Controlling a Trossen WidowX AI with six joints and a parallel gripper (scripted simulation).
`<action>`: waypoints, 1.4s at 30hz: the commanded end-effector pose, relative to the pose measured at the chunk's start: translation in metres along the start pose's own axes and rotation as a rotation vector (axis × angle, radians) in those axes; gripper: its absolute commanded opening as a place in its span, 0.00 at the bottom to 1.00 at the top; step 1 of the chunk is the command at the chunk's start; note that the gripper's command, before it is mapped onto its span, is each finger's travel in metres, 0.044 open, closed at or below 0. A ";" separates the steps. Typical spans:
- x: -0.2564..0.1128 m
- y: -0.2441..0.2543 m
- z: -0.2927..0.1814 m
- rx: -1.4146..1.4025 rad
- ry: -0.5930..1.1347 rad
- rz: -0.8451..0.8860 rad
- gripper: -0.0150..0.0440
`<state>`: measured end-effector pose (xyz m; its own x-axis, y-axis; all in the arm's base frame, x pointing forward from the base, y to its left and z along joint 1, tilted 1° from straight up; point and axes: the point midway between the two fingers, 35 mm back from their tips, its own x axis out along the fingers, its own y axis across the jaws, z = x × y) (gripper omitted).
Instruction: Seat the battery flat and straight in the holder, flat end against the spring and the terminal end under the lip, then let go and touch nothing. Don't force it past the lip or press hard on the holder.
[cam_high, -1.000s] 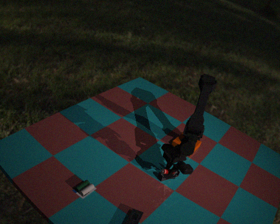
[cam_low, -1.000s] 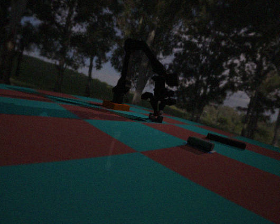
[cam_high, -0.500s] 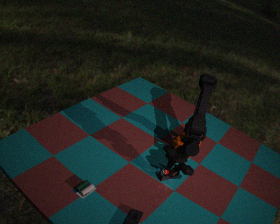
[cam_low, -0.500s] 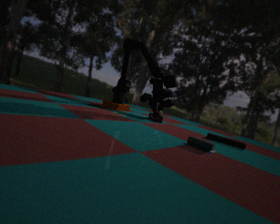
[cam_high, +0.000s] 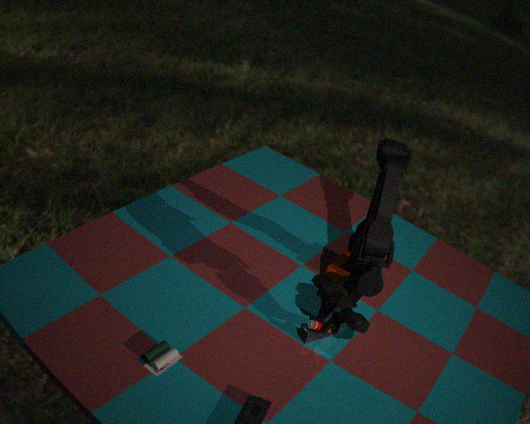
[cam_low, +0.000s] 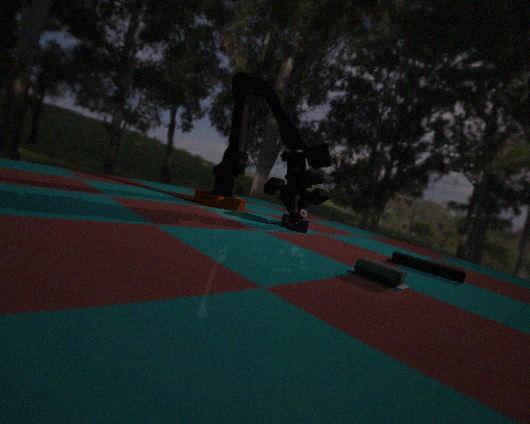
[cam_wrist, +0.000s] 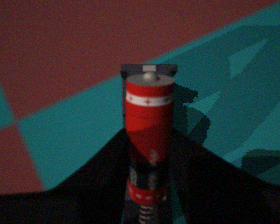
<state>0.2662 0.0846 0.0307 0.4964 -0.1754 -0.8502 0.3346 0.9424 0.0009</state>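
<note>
The red battery (cam_high: 315, 325) (cam_low: 303, 213) (cam_wrist: 150, 112) has a white band and a silver terminal. My gripper (cam_high: 324, 324) (cam_low: 296, 215) (cam_wrist: 147, 135) is shut on the battery, one finger on each side. The dark holder (cam_high: 303, 334) (cam_low: 300, 226) (cam_wrist: 129, 69) is directly below. In the wrist view the battery lines up with its length, terminal end toward the lip wall and flat end near the spring (cam_wrist: 145, 214). The battery is tilted, its terminal end raised and showing above the lip wall. Contact between the flat end and the spring cannot be told.
A green cylinder (cam_high: 156, 351) (cam_low: 379, 272) and a white cylinder (cam_high: 166, 359) lie side by side on a small pale base, well away from the holder. A dark oblong block (cam_high: 253, 410) (cam_low: 427, 267) lies near the front edge in the top view. The light is dim.
</note>
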 end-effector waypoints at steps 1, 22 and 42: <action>-0.001 -0.001 -0.005 0.004 -0.001 -0.002 0.38; -0.005 -0.001 -0.016 0.001 0.020 0.000 0.38; 0.003 -0.001 -0.013 -0.019 0.180 -0.020 0.38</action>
<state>0.2594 0.0868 0.0251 0.3804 -0.1513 -0.9124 0.3394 0.9405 -0.0145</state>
